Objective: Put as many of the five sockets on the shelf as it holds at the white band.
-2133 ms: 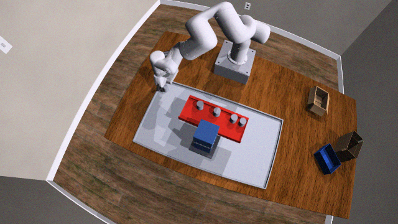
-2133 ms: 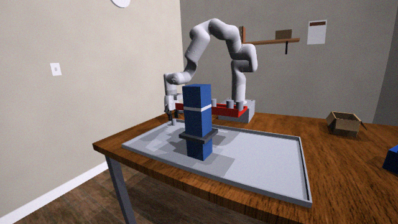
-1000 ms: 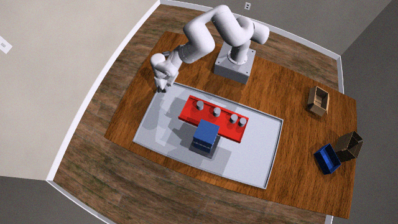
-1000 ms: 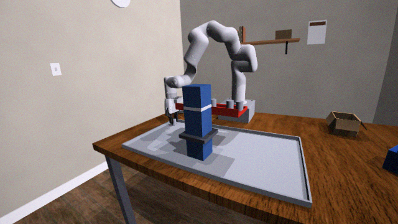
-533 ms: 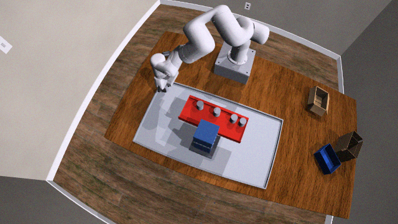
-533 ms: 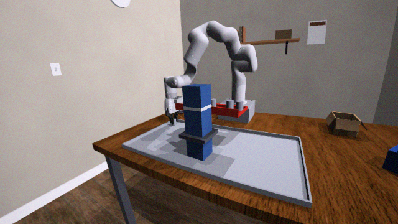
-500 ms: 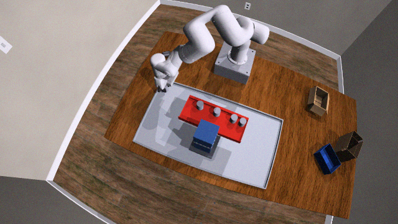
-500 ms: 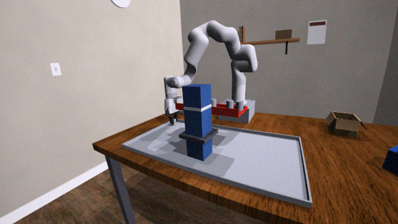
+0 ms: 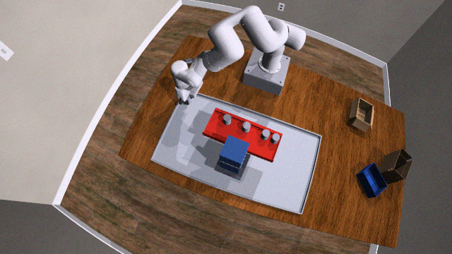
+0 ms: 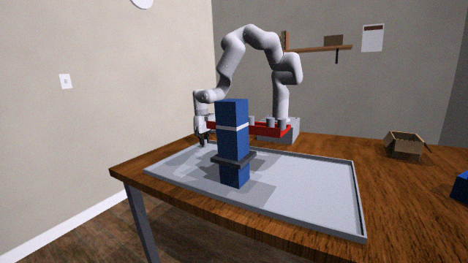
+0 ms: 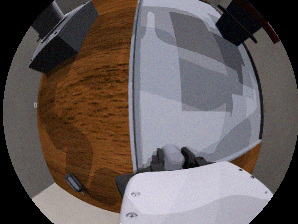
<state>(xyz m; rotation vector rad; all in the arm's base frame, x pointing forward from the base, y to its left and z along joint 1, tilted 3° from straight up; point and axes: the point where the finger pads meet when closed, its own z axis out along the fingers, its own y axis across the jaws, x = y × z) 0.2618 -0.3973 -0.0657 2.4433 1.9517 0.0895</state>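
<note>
A red shelf (image 9: 216, 132) (image 10: 264, 130) sits on the blue post (image 9: 234, 149) (image 10: 231, 146) at the height of the white band (image 10: 227, 128). Several grey sockets stand inside its rim, among them a socket (image 9: 227, 119), a second socket (image 9: 246, 126) (image 10: 270, 121) and a third socket (image 9: 265, 134) (image 10: 281, 123). My gripper (image 9: 183, 101) (image 10: 202, 143) (image 11: 170, 155) is low at the far left corner of the grey tray (image 9: 282, 176) (image 10: 311, 183) (image 11: 193, 63). It is shut on one more socket (image 11: 174, 156), small and mostly hidden between the fingers.
A dark grey collar (image 10: 234, 161) rings the post low down. The robot base (image 9: 266, 75) stands behind the tray. Two cardboard boxes (image 9: 361, 114) (image 9: 397, 165) and a blue bin (image 9: 371, 180) sit at the table's right end.
</note>
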